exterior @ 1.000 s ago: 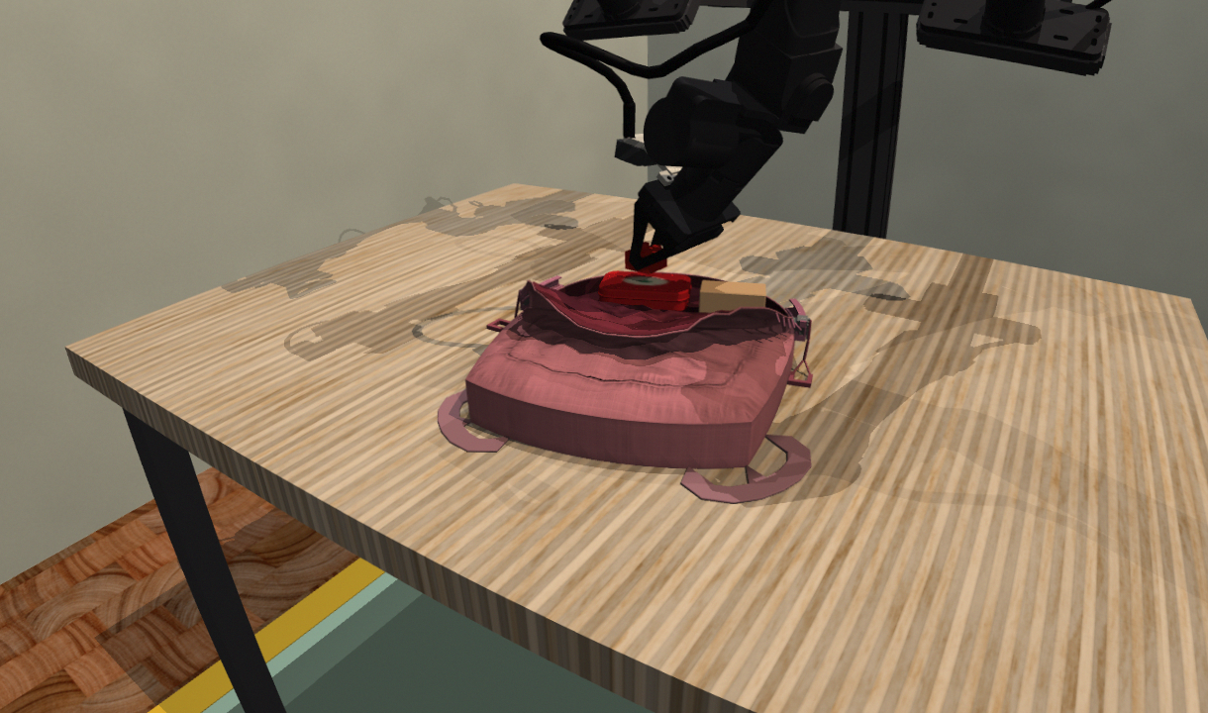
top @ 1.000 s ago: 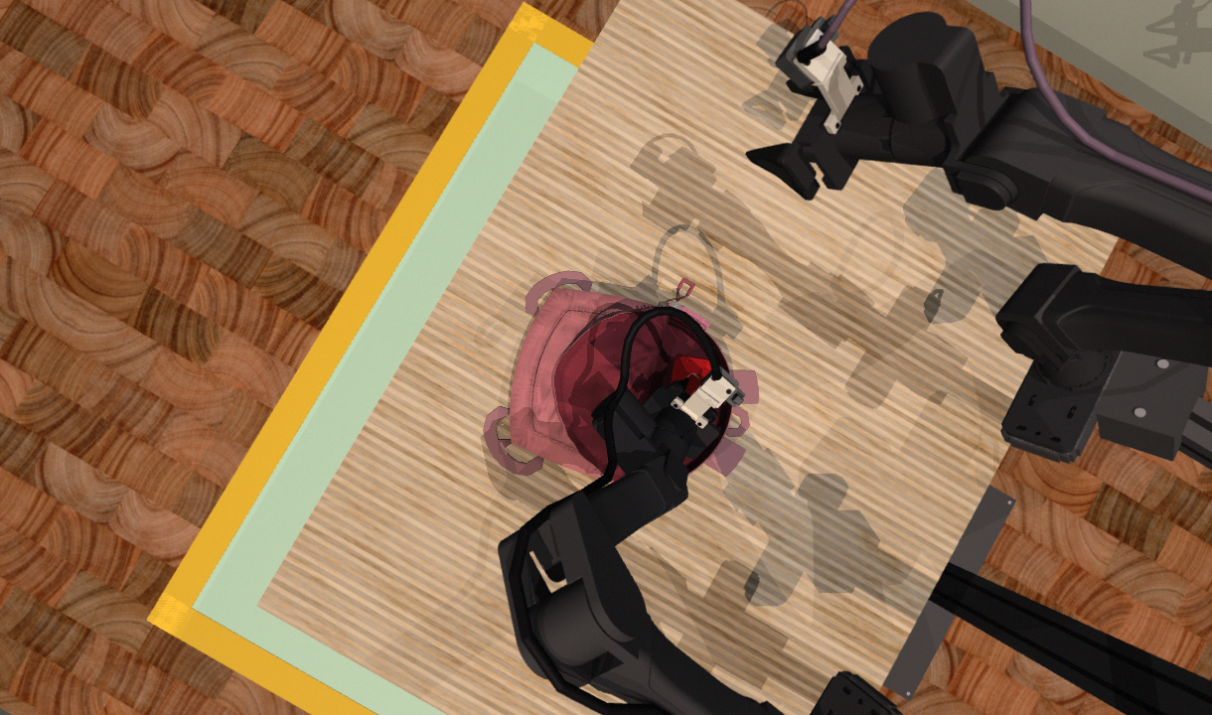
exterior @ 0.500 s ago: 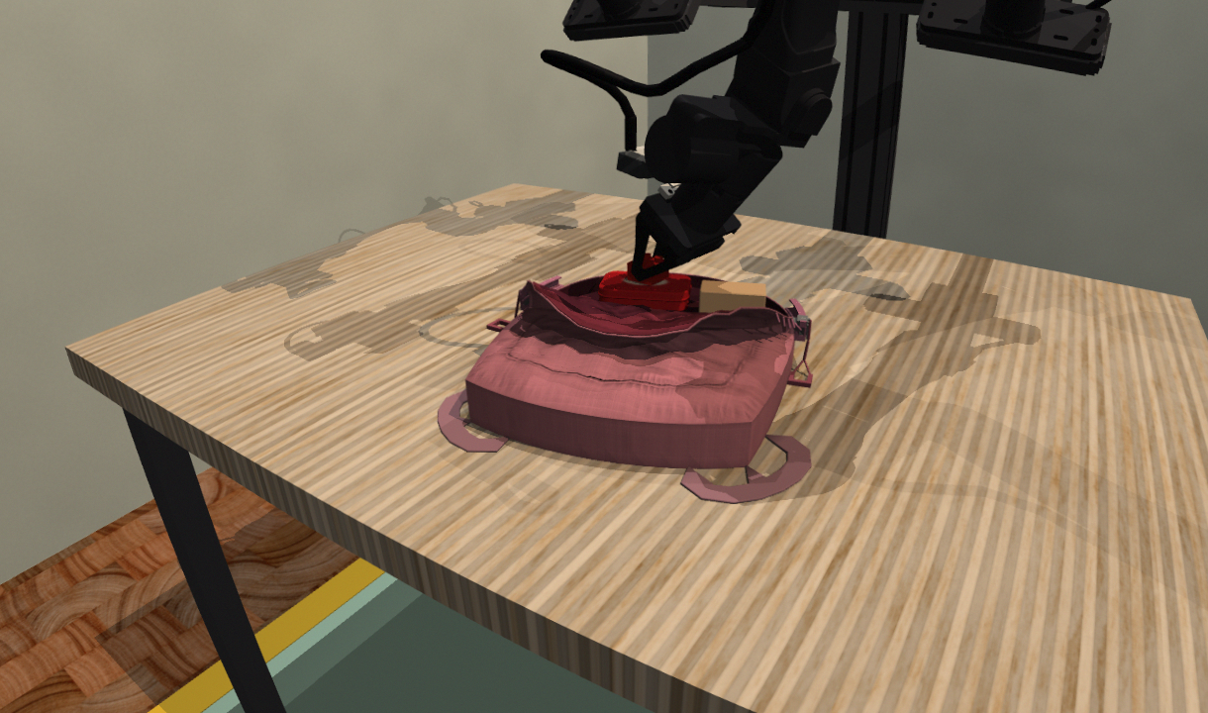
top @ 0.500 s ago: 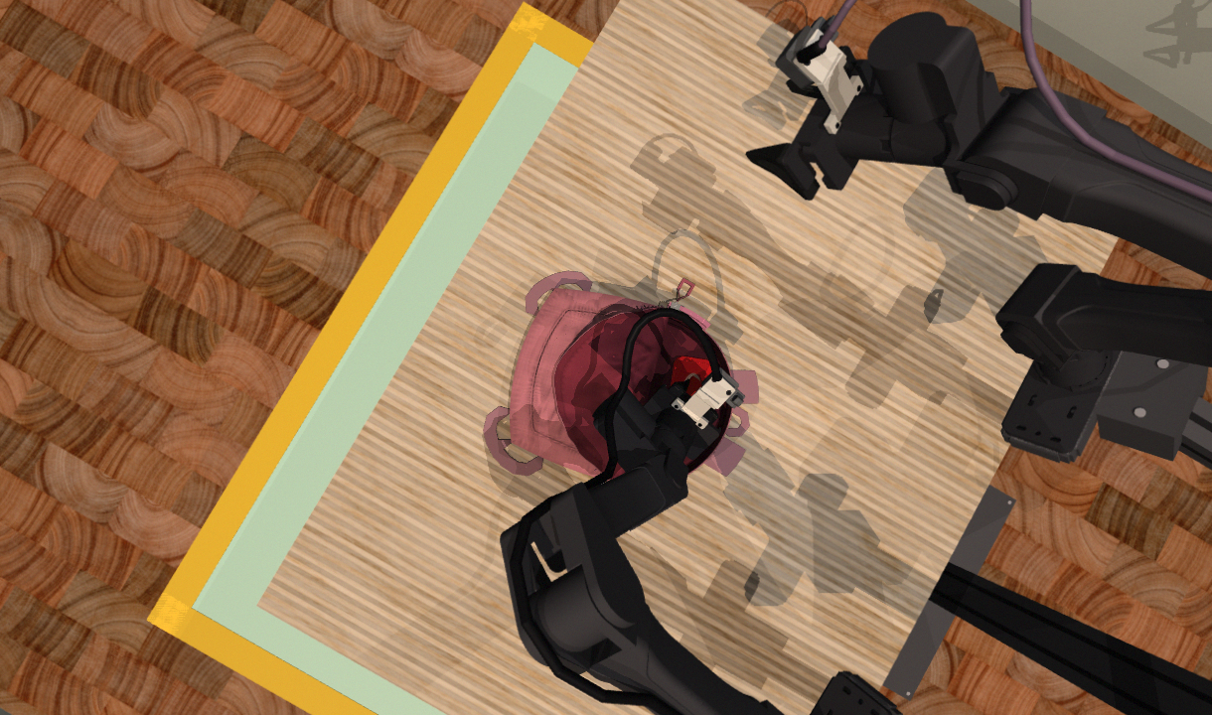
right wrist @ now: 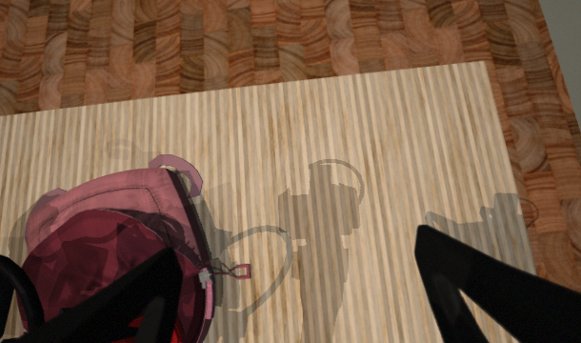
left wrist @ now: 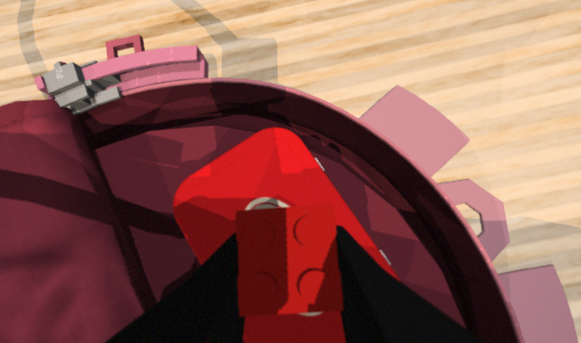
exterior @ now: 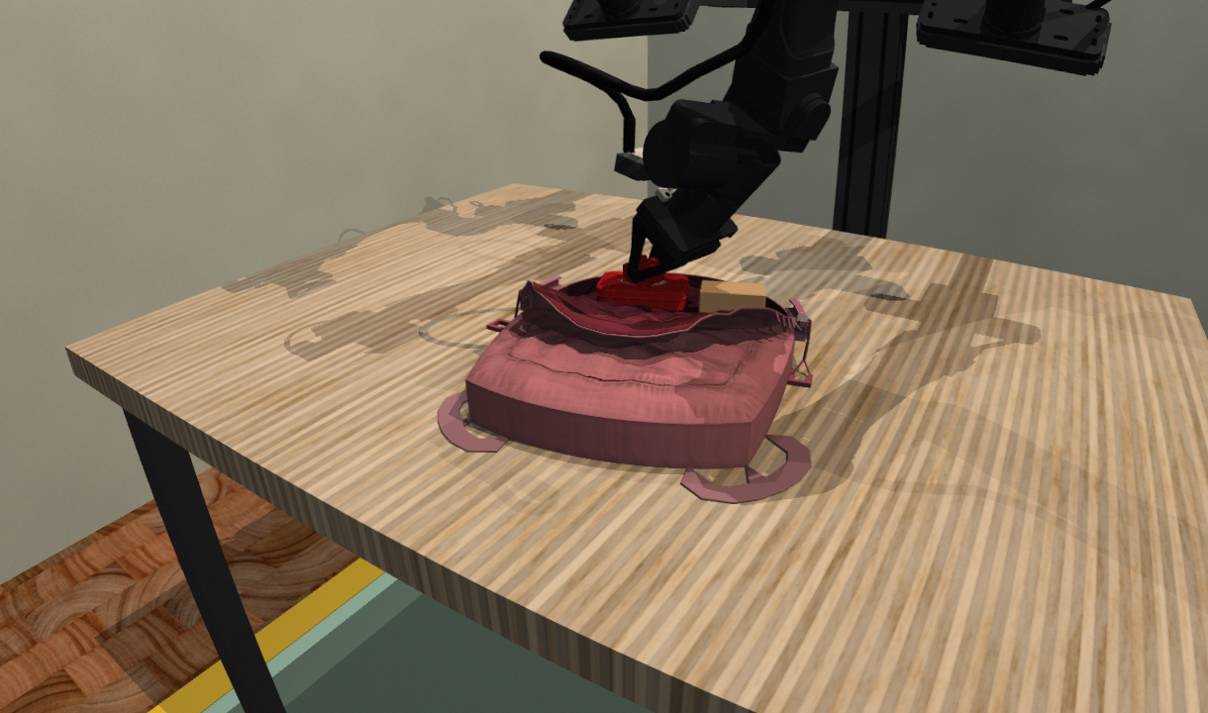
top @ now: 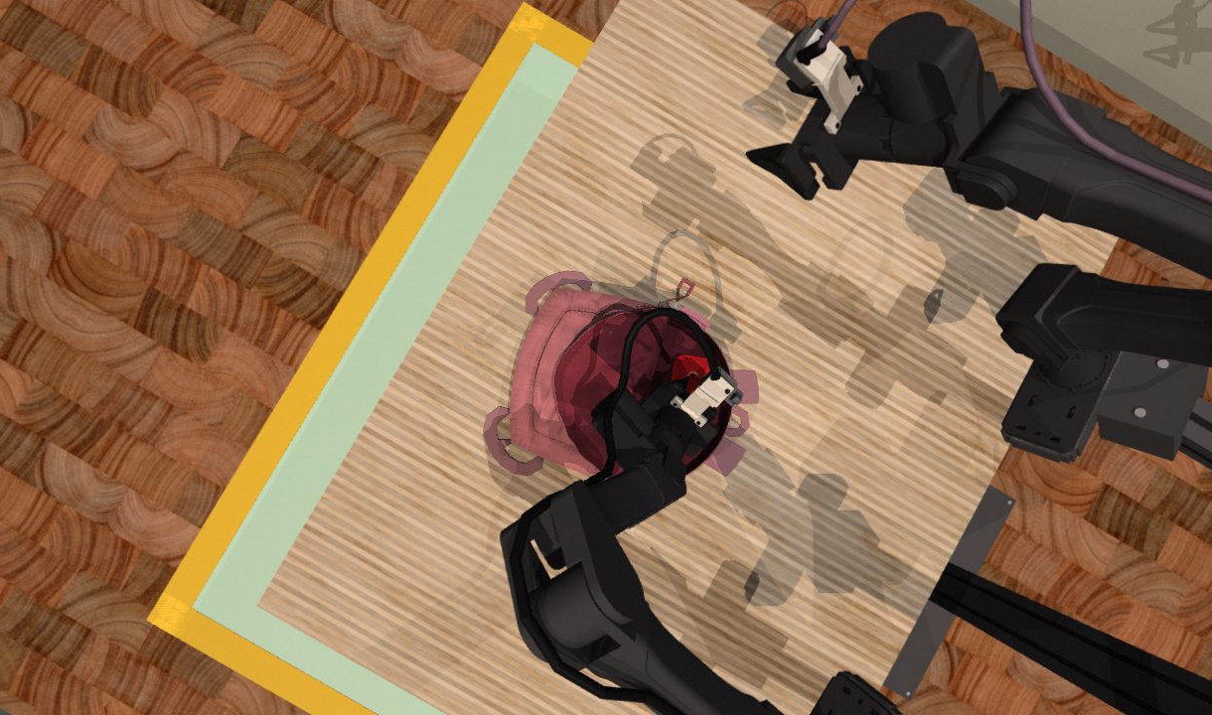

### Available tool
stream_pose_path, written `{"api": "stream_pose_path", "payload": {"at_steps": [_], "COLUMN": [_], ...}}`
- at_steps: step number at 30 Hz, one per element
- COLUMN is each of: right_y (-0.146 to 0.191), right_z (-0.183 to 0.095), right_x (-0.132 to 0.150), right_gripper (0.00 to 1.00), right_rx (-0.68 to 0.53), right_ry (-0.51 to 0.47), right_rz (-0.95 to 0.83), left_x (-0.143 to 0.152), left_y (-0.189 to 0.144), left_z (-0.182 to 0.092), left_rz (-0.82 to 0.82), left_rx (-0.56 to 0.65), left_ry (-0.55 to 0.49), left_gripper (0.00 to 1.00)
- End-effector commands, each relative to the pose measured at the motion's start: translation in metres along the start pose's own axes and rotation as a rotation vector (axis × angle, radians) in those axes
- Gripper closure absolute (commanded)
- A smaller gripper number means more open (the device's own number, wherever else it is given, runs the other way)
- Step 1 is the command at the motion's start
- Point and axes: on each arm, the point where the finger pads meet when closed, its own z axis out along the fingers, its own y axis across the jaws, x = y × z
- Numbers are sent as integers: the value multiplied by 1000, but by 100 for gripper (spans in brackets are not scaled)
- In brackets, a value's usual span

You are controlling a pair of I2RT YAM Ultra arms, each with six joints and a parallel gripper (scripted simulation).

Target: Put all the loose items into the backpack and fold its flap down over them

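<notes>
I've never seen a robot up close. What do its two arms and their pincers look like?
Both arms are matte black, with chunky, rounded joints. The left pincer and right pincer each have black fingers that taper toward the tip. A pale, metallic-looking bracket sits near each wrist. One arm's cable is black; the other's is dull purple. I can't make out any lettering.

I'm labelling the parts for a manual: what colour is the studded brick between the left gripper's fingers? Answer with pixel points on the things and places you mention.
Red (left wrist: 314, 248); the left wrist view shows it best.

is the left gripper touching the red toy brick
Touching: the left wrist view shows both fingertips of the left gripper against opposite sides of the brick.
</notes>
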Motion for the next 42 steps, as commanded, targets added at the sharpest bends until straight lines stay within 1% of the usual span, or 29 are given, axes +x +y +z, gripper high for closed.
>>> {"api": "stream_pose_path", "payload": {"at_steps": [1, 4, 25, 42], "right_y": [-1, -1, -1, -1], "right_z": [-5, -5, -5, -5], "right_x": [-24, -24, -24, -24], "right_gripper": [10, 10, 10, 10], "right_rx": [6, 6, 6, 6], "right_ry": [-52, -52, -52, -52], "right_rz": [-11, -11, -11, -11], "left_x": [5, 5, 9, 14], "left_y": [0, 7, 4, -12], "left_z": [4, 6, 5, 2], "left_rz": [8, 10, 7, -2], "left_rx": [-4, -18, -5, 28], "left_ry": [12, 10, 13, 21], "left_gripper": [75, 75, 75, 75]}}
